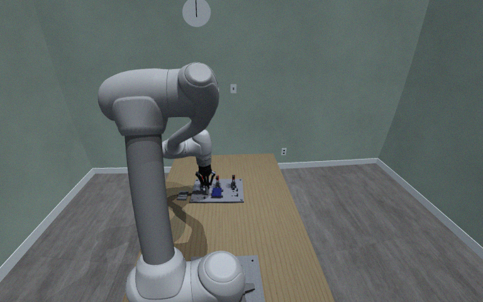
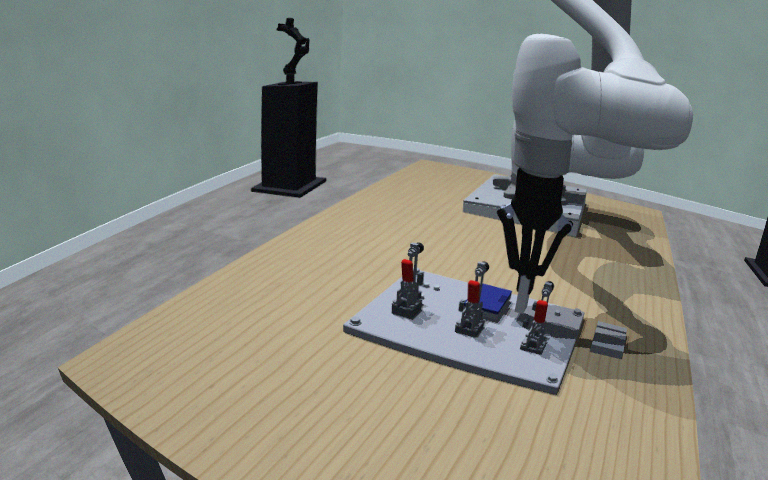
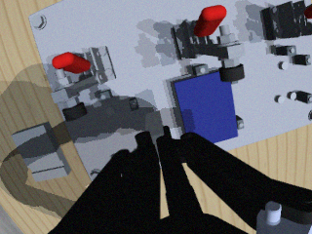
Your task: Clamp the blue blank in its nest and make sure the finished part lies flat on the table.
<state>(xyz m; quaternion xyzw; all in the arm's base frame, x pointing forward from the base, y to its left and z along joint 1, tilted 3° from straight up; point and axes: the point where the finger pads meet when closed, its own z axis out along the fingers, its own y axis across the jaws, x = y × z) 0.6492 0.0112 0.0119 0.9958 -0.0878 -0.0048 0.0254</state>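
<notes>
fingers point(image 2: 523, 297) shut, empty — beside blue blank point(image 2: 493, 297) in middle nest.

No text, label, brand, number or sign can be read in any of the views. The round clock point(image 1: 196, 12) on the wall shows only a dark hand and no numerals, and the wall plates point(image 1: 233, 88) are blank. The fixture plate point(image 2: 430, 339), the clamps' red handles point(image 2: 407, 270) and the arm point(image 1: 149, 199) carry no markings that can be made out.
</notes>
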